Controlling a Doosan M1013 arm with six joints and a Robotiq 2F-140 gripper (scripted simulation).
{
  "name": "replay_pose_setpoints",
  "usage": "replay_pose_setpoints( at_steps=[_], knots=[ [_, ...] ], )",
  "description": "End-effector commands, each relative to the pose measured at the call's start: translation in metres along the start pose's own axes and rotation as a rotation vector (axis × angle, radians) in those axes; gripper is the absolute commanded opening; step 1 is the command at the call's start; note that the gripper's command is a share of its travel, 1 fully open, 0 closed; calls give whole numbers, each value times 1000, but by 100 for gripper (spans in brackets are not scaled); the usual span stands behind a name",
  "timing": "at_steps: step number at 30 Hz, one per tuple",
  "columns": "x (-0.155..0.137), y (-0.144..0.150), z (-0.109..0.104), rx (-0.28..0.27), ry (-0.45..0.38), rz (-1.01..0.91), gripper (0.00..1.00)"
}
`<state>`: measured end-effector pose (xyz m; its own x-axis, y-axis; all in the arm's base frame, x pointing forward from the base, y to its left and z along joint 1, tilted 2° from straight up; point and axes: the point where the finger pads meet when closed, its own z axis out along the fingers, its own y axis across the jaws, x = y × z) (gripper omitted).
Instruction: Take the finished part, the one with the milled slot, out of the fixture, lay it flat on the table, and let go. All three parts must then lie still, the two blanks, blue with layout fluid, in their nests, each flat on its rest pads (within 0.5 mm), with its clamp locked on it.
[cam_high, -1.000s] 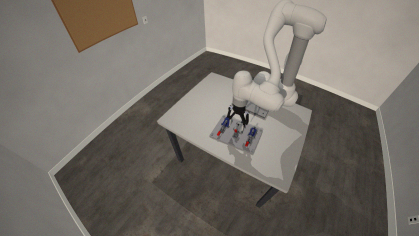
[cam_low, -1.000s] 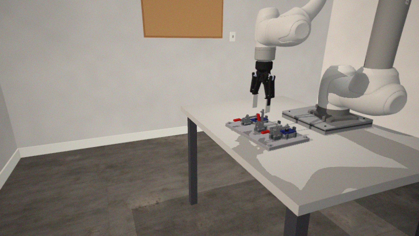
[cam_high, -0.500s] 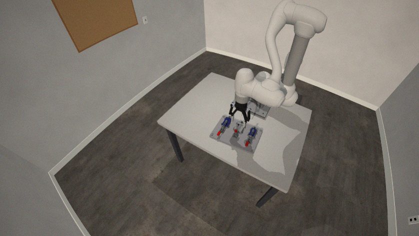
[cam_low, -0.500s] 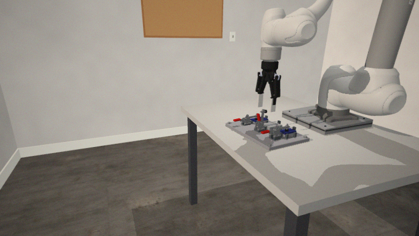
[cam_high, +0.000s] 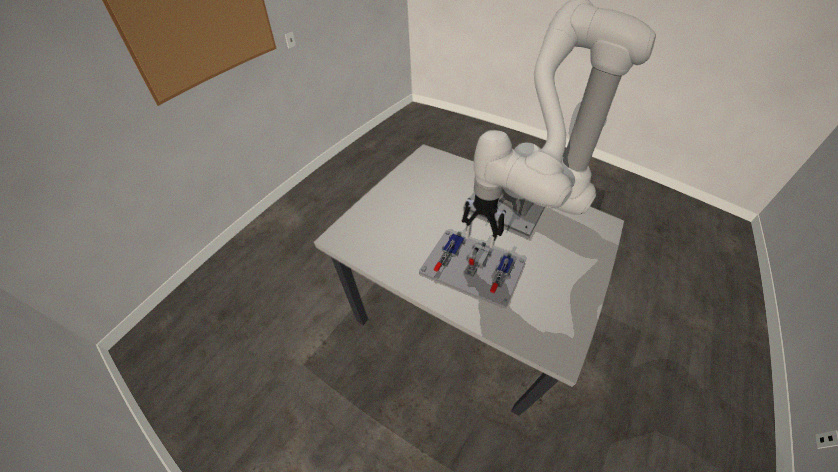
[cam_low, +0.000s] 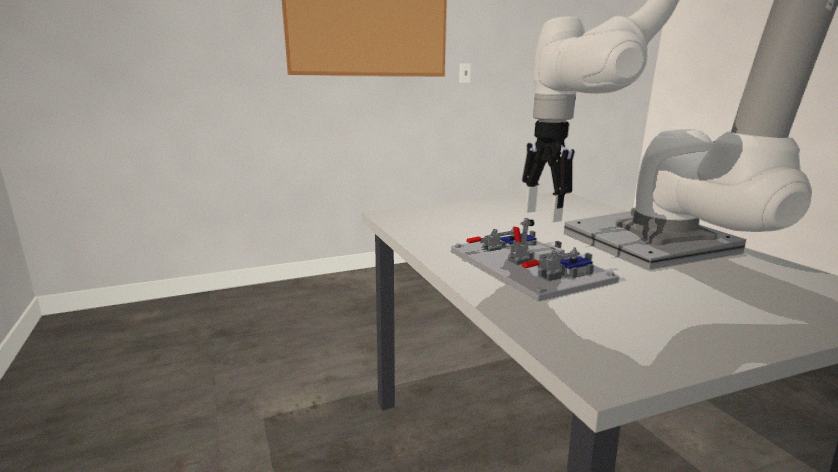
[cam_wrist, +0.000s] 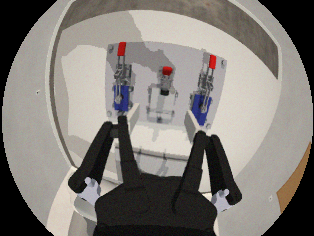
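A grey fixture plate (cam_high: 511, 291) (cam_low: 583, 283) (cam_wrist: 144, 52) lies on the white table (cam_high: 381, 216) (cam_low: 645, 328). It holds three parts in a row. The middle one is the bare grey finished part (cam_high: 477, 253) (cam_low: 519, 252) (cam_wrist: 161, 104); the red handle (cam_low: 516, 233) (cam_wrist: 166, 70) of its clamp stands upright. The two blue blanks (cam_high: 451, 241) (cam_high: 503, 265) (cam_low: 523, 238) (cam_low: 571, 262) (cam_wrist: 120, 97) (cam_wrist: 201, 104) sit in the outer nests, their red clamp handles lying flat. My gripper (cam_high: 482, 234) (cam_low: 544, 212) (cam_wrist: 162, 113) is open and empty. It hangs above the back edge of the plate, behind the middle part.
The robot's base plate (cam_high: 524, 221) (cam_low: 650, 243) is bolted to the table just behind the fixture. The table's front edge runs close to the plate's front side.
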<state>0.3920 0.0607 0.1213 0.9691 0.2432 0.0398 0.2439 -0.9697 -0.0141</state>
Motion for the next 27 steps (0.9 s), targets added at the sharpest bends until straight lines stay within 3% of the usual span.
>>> replay_pose_setpoints(
  at_steps=[1,15,27],
  knots=[
    [-8,1,0,-3,-3,-4,58],
    [-11,1,1,-3,-3,-4,58],
    [-11,1,21,-2,-3,-4,58]
  ],
)
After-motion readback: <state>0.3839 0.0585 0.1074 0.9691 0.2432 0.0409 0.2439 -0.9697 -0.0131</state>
